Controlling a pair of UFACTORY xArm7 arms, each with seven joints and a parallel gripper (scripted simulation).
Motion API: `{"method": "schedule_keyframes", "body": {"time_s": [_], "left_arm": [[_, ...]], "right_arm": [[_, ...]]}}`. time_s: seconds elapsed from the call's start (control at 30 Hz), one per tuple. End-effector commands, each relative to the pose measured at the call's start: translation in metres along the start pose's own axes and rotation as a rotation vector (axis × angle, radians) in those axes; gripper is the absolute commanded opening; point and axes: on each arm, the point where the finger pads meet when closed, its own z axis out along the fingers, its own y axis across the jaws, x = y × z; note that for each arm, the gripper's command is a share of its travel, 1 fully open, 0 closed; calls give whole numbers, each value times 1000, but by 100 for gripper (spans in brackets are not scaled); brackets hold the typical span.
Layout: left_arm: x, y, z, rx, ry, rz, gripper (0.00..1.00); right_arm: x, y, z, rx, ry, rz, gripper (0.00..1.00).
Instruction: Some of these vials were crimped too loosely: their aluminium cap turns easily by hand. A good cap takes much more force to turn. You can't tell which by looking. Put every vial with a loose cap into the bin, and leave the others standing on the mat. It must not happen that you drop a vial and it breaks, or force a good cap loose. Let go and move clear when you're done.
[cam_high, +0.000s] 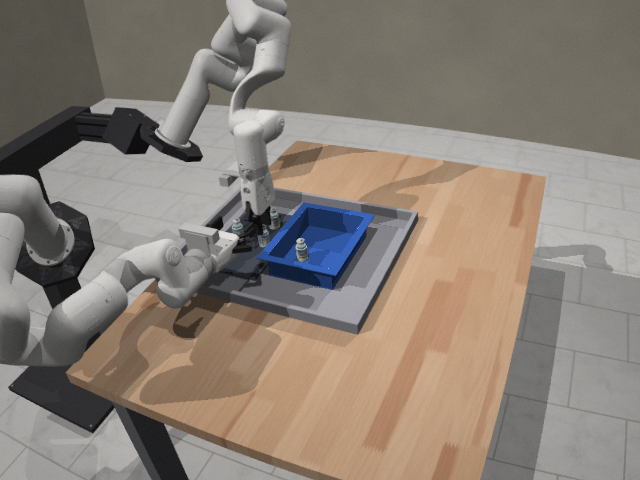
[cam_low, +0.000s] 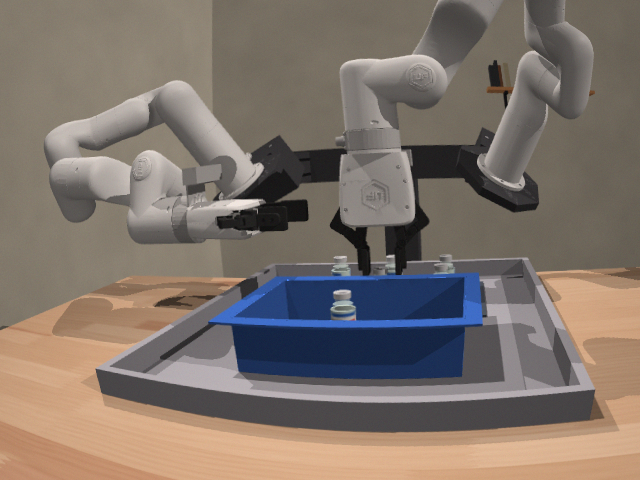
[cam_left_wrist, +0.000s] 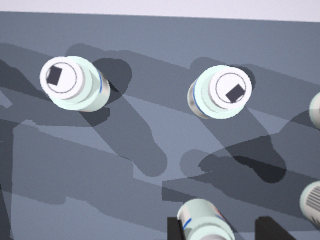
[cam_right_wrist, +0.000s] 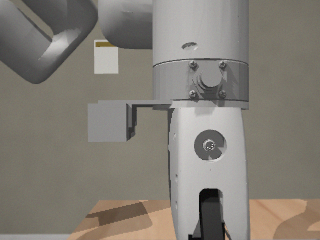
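Observation:
A blue bin (cam_high: 299, 273) (cam_low: 351, 351) holds one upright vial (cam_high: 301, 251) (cam_low: 342, 312). Several white-capped vials stand on the dark mat (cam_left_wrist: 50, 172) behind it. Two are a vial (cam_left_wrist: 82, 85) and another vial (cam_left_wrist: 215, 95), both with a dark mark on the cap. My left gripper (cam_low: 382, 266) (cam_left_wrist: 222, 231) points straight down, part open, with its fingertips either side of a vial (cam_left_wrist: 200, 217). That vial is nearer one fingertip, and its cap is cut off in the left wrist view. My right gripper (cam_low: 289, 214) is open and empty, level, beside the left gripper and above the vials.
A grey tray (cam_high: 353, 317) (cam_low: 346, 413) with raised walls surrounds the bin and mat. Two more vials, a vial (cam_left_wrist: 316, 110) and a barcoded vial (cam_left_wrist: 312, 202), stand at the left wrist view's right edge. The right wrist view shows the left gripper's housing (cam_right_wrist: 210, 170) close by.

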Motion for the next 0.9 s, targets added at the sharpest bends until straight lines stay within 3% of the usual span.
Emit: {"method": "schedule_keyframes", "body": {"time_s": [0.0,0.87], "left_arm": [[-1,-2,-2,4,-3,0,44],[-1,-1,-2,4,-3,0,42]], "right_arm": [[2,0,1,1,3,-3,100],[2,0,1,1,3,-3,100]]}}
